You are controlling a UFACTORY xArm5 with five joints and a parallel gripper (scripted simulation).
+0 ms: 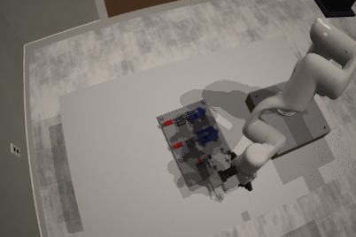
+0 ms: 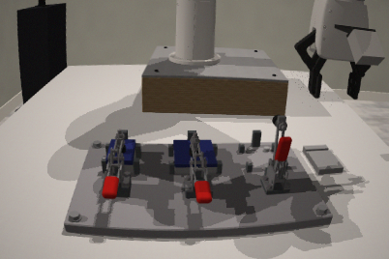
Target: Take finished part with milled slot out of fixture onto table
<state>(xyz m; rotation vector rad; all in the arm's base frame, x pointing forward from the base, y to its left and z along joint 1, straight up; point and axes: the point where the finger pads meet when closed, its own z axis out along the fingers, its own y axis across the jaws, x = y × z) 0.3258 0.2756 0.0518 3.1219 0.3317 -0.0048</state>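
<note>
The grey fixture plate (image 2: 198,189) holds two blue blanks, one on the left (image 2: 121,151) and one in the middle (image 2: 194,153). Each has its clamp down across it, with the red handles (image 2: 110,187) (image 2: 202,190) low at the front. The third clamp (image 2: 280,162) stands with its red handle upright, and its nest is empty. The grey finished part (image 2: 322,158) lies flat on the table just right of the plate. My gripper (image 2: 334,94) is open and empty, well above the part. In the overhead view the gripper (image 1: 245,185) is at the plate's (image 1: 197,147) near corner, and the arm hides the part.
The arm's base block (image 2: 215,85) with brown sides stands right behind the plate. A black pedestal (image 2: 43,49) stands at the back left, off the table. The table's right edge is close to the grey part.
</note>
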